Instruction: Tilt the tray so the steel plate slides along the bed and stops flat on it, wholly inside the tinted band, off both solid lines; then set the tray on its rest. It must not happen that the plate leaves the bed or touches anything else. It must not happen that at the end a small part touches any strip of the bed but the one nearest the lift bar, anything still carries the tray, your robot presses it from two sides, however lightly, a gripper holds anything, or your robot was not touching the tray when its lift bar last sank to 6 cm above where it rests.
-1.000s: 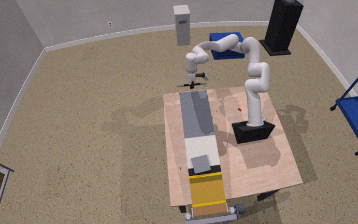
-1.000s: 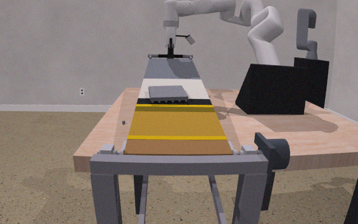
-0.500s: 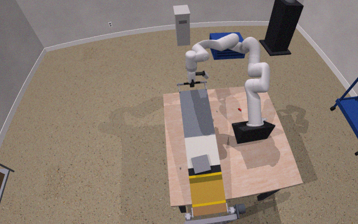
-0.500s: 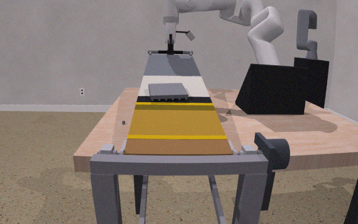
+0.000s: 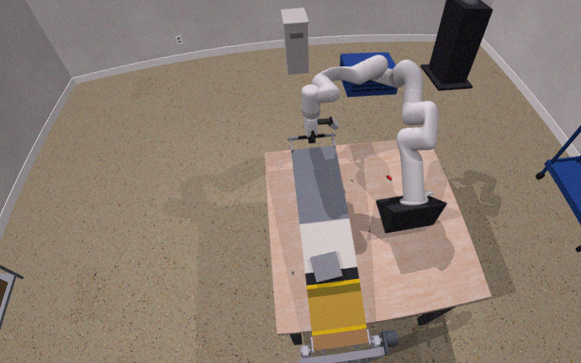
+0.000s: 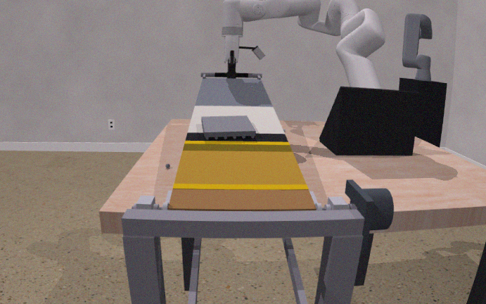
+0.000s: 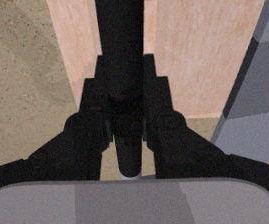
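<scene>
A long tray [image 5: 317, 180] [image 6: 214, 92] lies along the table, hinged at the near end and raised at its far end. My gripper [image 5: 312, 136] [image 6: 231, 70] [image 7: 126, 74] is shut on the tray's handle bar [image 5: 298, 137] [image 6: 246, 74] [image 7: 118, 30] at that far end. The grey steel plate [image 5: 325, 266] [image 6: 228, 127] lies flat on the white part of the bed, its front edge over the black strip, just above the upper yellow line [image 5: 333, 283] [image 6: 236, 143]. The tinted band [image 5: 335, 309] [image 6: 238, 166] reaches down to the lower yellow line [image 5: 339, 330] [image 6: 240, 186]. The plate is outside the band.
The arm's black base [image 5: 409, 214] [image 6: 368, 120] stands on the table [image 5: 419, 270] [image 6: 425, 188] right of the tray. A grey frame with a pivot motor [image 6: 373, 205] [image 5: 389, 337] carries the tray's near end. A small red thing [image 5: 388, 177] lies near the base.
</scene>
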`<state>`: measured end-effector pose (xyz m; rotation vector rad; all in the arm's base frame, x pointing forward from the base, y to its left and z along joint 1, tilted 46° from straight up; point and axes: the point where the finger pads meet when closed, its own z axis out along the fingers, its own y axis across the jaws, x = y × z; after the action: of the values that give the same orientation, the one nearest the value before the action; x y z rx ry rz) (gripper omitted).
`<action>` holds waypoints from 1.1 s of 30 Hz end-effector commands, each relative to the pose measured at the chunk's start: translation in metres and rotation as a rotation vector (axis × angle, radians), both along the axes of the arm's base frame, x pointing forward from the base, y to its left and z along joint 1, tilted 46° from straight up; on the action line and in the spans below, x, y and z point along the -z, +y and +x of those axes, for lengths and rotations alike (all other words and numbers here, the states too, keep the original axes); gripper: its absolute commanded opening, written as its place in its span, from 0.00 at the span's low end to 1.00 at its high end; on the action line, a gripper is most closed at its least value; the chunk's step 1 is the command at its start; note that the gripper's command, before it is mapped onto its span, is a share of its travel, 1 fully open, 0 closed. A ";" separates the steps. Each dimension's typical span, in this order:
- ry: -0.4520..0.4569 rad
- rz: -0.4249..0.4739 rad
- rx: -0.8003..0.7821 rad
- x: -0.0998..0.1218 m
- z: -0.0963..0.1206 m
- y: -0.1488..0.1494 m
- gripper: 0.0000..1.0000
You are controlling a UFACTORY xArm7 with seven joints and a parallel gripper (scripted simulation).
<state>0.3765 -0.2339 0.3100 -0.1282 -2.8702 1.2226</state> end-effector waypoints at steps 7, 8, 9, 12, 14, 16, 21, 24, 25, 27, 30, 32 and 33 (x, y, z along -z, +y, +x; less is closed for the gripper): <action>-0.002 -0.001 -0.002 0.004 0.002 -0.006 0.00; -0.002 -0.001 -0.002 0.004 0.002 -0.006 0.00; -0.002 -0.001 -0.002 0.004 0.002 -0.006 0.00; -0.002 -0.001 -0.002 0.004 0.002 -0.006 0.00; -0.002 -0.001 -0.002 -0.002 0.002 0.003 0.00; -0.002 -0.001 -0.002 -0.021 0.004 0.031 0.00; -0.002 -0.001 -0.002 -0.031 0.005 0.047 0.00; -0.002 -0.001 -0.002 -0.002 0.002 0.003 0.00; -0.002 -0.001 -0.002 0.000 0.002 -0.001 0.00; -0.002 -0.001 -0.002 0.000 0.002 -0.001 0.00; -0.002 -0.001 -0.002 0.000 0.002 -0.001 0.00; -0.002 -0.001 -0.002 0.004 0.002 -0.007 0.00; -0.002 -0.001 -0.002 0.005 0.002 -0.007 0.00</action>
<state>0.3766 -0.2333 0.3105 -0.1270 -2.8717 1.2228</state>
